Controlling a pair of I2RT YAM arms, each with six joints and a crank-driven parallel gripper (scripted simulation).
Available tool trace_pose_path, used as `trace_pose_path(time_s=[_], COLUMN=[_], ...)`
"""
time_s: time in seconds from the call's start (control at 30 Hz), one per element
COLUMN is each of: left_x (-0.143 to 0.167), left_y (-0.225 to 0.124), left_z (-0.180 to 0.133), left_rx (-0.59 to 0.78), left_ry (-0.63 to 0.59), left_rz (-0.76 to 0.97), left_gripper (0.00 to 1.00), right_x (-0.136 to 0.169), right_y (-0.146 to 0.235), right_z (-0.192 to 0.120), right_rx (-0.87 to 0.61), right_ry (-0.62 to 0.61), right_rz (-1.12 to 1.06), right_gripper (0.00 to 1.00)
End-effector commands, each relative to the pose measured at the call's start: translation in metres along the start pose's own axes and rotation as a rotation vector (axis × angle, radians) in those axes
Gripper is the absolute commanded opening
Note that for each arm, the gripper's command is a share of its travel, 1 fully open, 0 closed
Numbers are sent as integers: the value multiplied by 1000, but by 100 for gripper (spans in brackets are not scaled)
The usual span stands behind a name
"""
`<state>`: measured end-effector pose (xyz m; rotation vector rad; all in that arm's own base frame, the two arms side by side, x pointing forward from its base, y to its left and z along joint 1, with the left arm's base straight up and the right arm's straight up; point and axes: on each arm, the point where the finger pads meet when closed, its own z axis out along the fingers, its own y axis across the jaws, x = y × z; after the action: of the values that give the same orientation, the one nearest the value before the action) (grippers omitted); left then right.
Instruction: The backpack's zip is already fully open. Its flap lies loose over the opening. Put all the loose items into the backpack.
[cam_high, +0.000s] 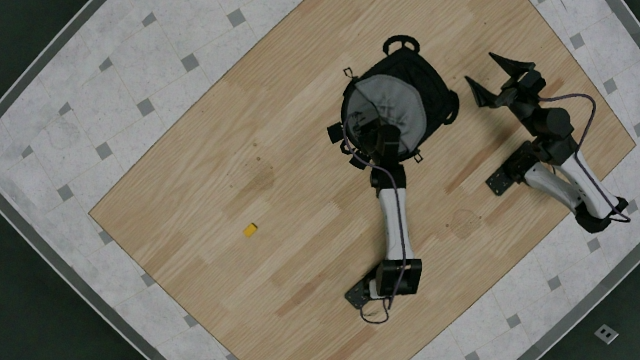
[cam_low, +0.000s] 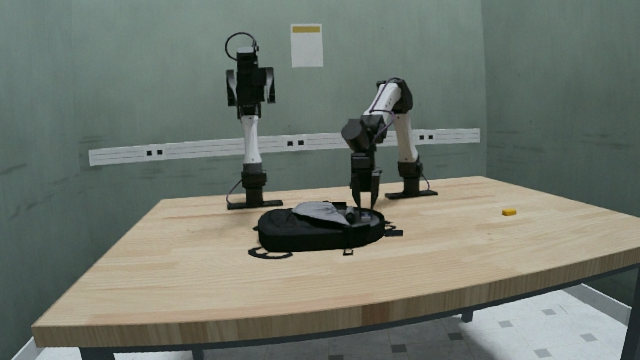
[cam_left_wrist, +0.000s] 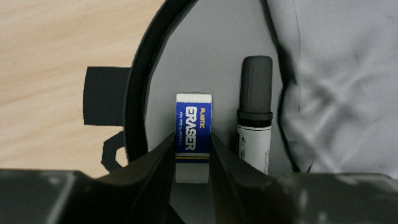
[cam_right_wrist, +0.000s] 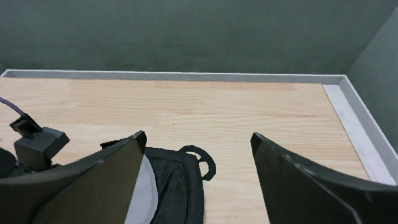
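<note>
Lower barrel of the marker (cam_left_wrist: 255, 115), cut from sight by the end effector (cam_left_wrist: 192, 175).

Soft, moderately bright, diffuse light; source out of view. Faint shadows on wooden surface (cam_high: 300, 175) (cam_low: 320, 280) (cam_left_wrist: 55, 45) (cam_right_wrist: 200, 110). Black parts dark, detail lost. Exterior view bows surface's front edge. Left wrist view: eraser's (cam_left_wrist: 193, 137) lettering readable, end effector (cam_left_wrist: 192, 145) blurry up close.
</note>
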<state>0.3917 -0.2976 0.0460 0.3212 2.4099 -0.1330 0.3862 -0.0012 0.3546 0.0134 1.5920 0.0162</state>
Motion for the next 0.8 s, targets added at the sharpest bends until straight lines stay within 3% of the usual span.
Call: trace_pose_path(time_s=[0.0, 0.77], left_x=[7, 5], left_y=[5, 6], left_z=[-5, -9], left_rx=[-1, 2], left_ry=[19, 11], left_rz=[6, 4], left_gripper=[18, 18], right_x=[-5, -5], right_y=[0, 0], right_z=[-1, -1], right_rx=[-2, -2], right_ry=[-14, -14], right_rz=[-2, -2], right_gripper=[90, 90])
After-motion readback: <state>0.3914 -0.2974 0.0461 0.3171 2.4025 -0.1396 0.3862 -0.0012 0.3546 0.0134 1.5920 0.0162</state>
